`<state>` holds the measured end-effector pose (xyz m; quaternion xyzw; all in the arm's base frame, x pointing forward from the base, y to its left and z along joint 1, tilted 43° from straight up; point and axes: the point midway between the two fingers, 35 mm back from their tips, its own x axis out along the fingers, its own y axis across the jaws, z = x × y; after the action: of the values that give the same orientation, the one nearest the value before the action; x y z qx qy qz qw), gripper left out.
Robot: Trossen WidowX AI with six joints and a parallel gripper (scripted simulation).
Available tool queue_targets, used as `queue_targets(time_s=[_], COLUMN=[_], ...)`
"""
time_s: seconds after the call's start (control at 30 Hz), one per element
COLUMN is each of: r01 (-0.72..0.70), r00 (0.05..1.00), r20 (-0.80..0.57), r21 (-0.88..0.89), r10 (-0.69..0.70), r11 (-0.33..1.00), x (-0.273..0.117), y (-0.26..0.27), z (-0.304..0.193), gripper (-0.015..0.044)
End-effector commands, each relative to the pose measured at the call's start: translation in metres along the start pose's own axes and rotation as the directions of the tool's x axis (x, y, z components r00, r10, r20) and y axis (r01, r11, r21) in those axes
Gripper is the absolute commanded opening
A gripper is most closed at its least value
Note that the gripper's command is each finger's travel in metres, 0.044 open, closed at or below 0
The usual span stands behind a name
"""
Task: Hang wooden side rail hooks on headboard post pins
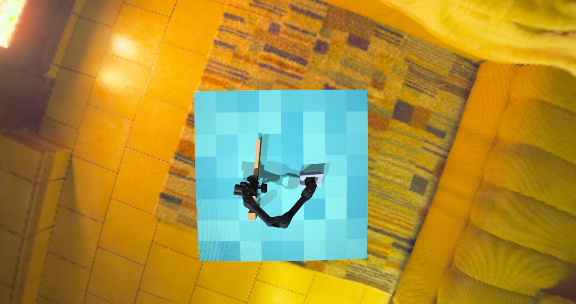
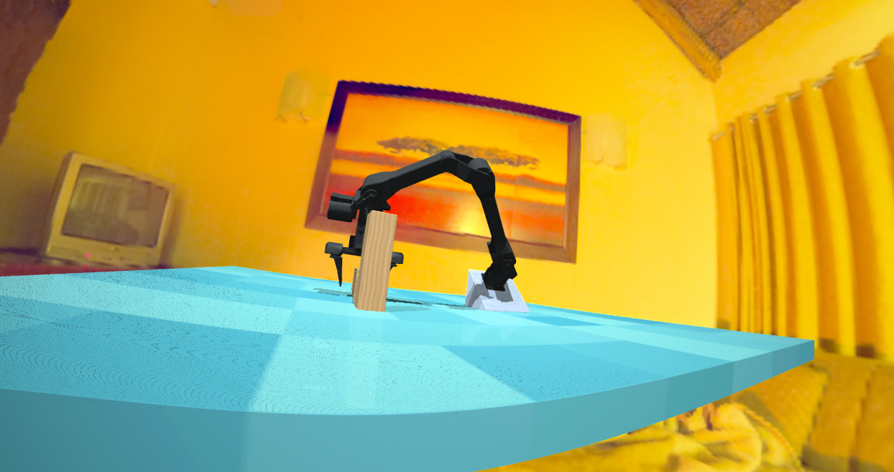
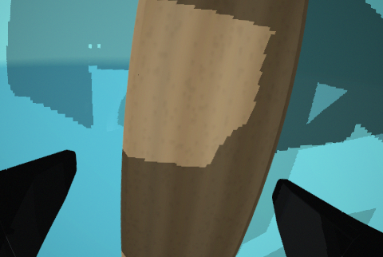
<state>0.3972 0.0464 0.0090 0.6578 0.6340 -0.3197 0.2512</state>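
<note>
The wooden side rail (image 1: 258, 153) (image 3: 191, 89) lies lengthwise on the table, its near end facing the post under the arm in the top view. The upright headboard post (image 1: 252, 216) (image 2: 376, 256) stands at the rail's near end; its slot and pins are not visible. My gripper (image 1: 254, 187) (image 3: 177, 179) is open, pointing down over the rail, with the fingers on either side of the rail and not touching it in the wrist view. In the exterior view the post hides most of the rail and part of the right finger. The steel hooks are hidden.
The arm's pale base block (image 1: 304, 176) (image 2: 513, 304) stands to the right of the rail on the blue tiled table (image 1: 334, 238) (image 2: 350, 369). The arm bends from it towards the rail. The table's edges show in the top view.
</note>
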Motion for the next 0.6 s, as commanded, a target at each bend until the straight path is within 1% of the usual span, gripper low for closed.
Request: queue_targets(time_s=[0.0,0.33,0.53,0.57], r01=[0.002,0.002,0.002,0.002], r00=[1.000,1.000,1.000,1.000], r20=[-0.004,-0.004,-0.004,-0.004], r21=[0.003,0.003,0.003,0.003], r10=[-0.002,-0.002,-0.002,-0.002], r11=[1.000,1.000,1.000,1.000], x=[0.0025,0.0025,0.0025,0.0025], y=[-0.0009,-0.0009,-0.0009,-0.0009], z=[-0.0004,-0.0004,-0.0004,-0.0004], gripper=[0.0387,0.0125,0.0085,0.0059])
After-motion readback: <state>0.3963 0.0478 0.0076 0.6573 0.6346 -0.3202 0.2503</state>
